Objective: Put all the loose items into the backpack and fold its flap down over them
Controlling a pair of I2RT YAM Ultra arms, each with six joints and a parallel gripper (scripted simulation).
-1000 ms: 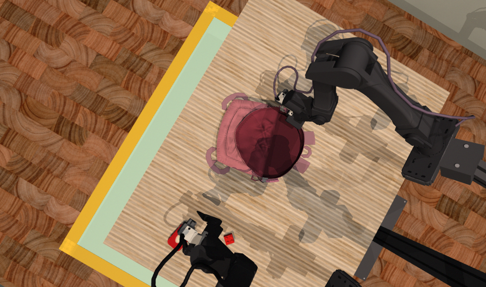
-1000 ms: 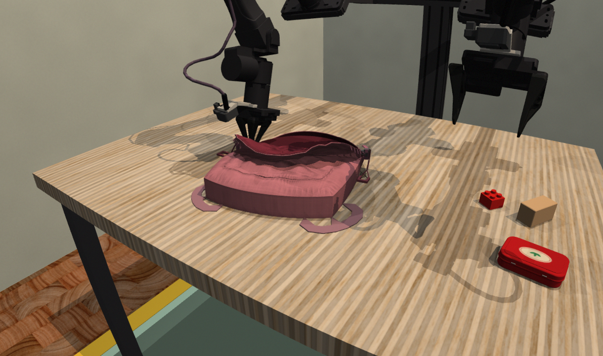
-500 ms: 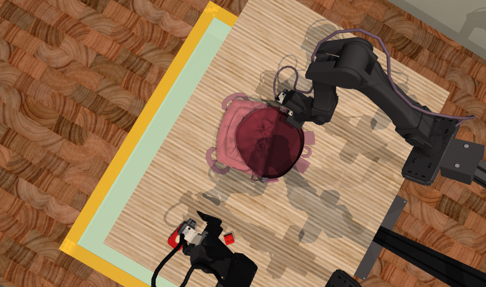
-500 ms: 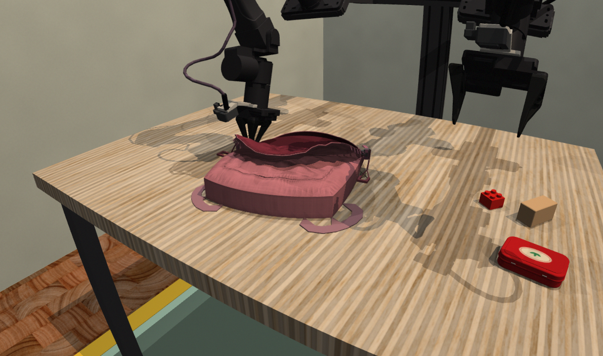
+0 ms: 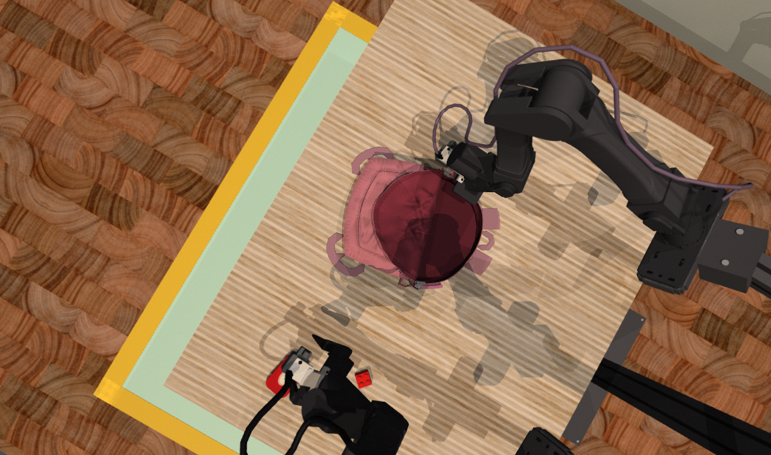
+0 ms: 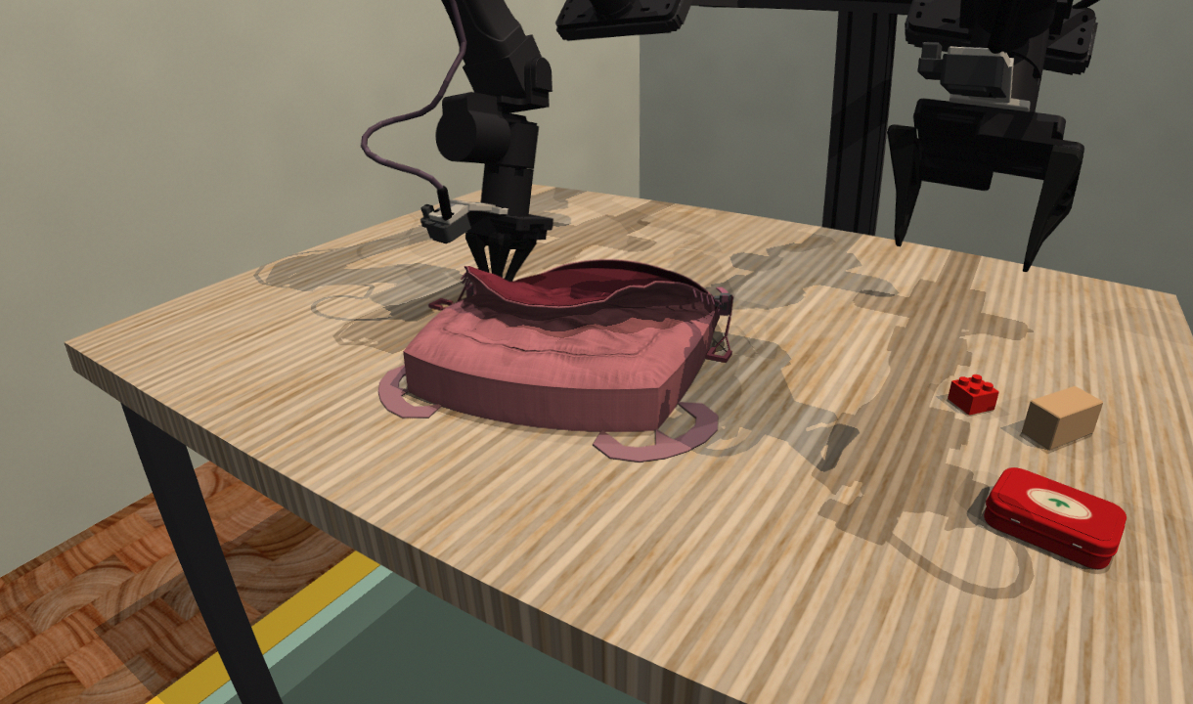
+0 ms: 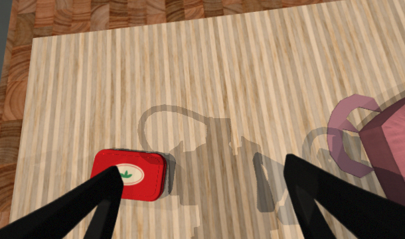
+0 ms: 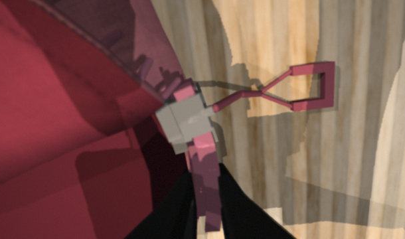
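The backpack point(image 5: 357, 220) point(image 6: 512, 404) point(image 7: 400, 133) lies on the table; its wine-red flap point(image 5: 396, 212) point(image 8: 40, 109) is folded back beside the dark opening point(image 5: 459, 226). My right gripper point(image 6: 500, 271) point(image 8: 206, 174) is shut on the pink strip point(image 8: 207, 199) behind the grey zip slider point(image 8: 192, 116) at the bag's side. My left gripper point(image 6: 963, 255) point(image 7: 201, 168) is open and empty, high above the table. A red tin point(image 5: 276, 379) point(image 6: 1055, 518) point(image 7: 143, 192), a red brick point(image 5: 363, 378) point(image 6: 972, 393) and a tan block point(image 6: 1063, 418) lie loose on the table. The block is hidden in the top view.
The wooden table point(image 5: 224, 333) point(image 6: 758, 543) point(image 7: 222, 66) bears everything. The tin lies nearest its corner. Strap loops point(image 5: 337, 254) point(image 6: 653, 442) point(image 7: 336, 149) stick out from the bag's corners. A zip pull point(image 8: 328, 86) lies out to the side. The left arm hangs over the tin and block.
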